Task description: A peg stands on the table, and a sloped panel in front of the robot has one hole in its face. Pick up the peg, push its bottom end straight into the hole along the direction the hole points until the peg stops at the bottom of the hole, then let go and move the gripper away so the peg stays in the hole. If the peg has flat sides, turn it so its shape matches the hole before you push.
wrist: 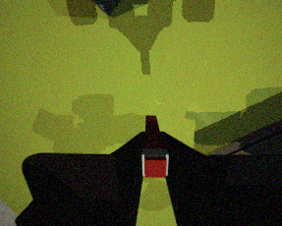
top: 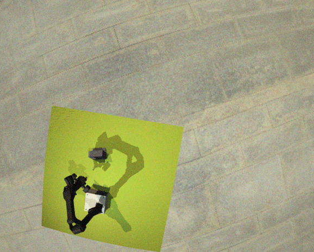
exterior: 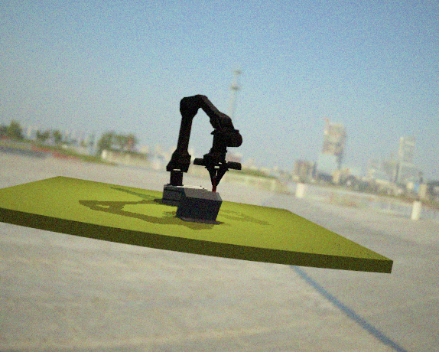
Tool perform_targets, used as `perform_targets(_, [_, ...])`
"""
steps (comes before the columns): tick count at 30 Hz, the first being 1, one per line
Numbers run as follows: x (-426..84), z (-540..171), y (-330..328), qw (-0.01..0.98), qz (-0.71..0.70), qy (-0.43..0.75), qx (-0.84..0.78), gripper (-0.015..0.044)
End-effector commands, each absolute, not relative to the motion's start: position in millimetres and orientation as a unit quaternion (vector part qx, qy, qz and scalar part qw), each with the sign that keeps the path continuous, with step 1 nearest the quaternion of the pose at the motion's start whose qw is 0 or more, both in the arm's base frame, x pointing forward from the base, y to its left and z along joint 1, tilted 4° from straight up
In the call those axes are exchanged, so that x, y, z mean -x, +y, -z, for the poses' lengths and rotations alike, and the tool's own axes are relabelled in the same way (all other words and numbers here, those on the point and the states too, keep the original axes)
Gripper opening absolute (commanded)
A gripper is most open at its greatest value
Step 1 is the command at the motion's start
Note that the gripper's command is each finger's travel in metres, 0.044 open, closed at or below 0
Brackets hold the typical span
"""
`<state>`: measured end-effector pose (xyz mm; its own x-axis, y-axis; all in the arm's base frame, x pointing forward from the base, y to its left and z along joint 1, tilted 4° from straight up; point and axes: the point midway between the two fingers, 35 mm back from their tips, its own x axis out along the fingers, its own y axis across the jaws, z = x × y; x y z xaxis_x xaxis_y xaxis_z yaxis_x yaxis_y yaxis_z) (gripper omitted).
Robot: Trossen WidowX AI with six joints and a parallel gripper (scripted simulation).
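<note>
My gripper (exterior: 215,187) (wrist: 152,136) is shut on the peg (exterior: 214,184) (wrist: 155,168), a slim red peg. In the wrist view its square-looking red end faces the camera, with a dark band and pale edges beside it, and its dark red far end shows beyond the fingertips. The peg's shadow lies apart from it, so it is held above the table. The sloped panel (top: 97,154) (exterior: 198,206) is a dark grey block. In the exterior view it stands in front of the gripper, and the peg's lower end may be hidden behind it. I cannot make out the hole.
The yellow-green table (top: 143,208) (exterior: 284,237) has the arm's pale base plate (top: 94,201) on it. The panel block stands apart from the base. Shadows of the arm fall around the block. The table's edges drop off to the paved ground.
</note>
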<state>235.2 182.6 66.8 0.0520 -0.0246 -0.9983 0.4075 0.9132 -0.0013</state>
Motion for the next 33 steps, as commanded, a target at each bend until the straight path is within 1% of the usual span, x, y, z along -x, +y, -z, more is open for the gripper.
perform_targets(1, [-236.6, -62.8, 181.4, 0.714, 0.142, 0.671, -0.143, 0.0])
perform_targets(33, [-263.2, -41.1, 174.6, 0.758, 0.049, 0.633, -0.146, 0.0])
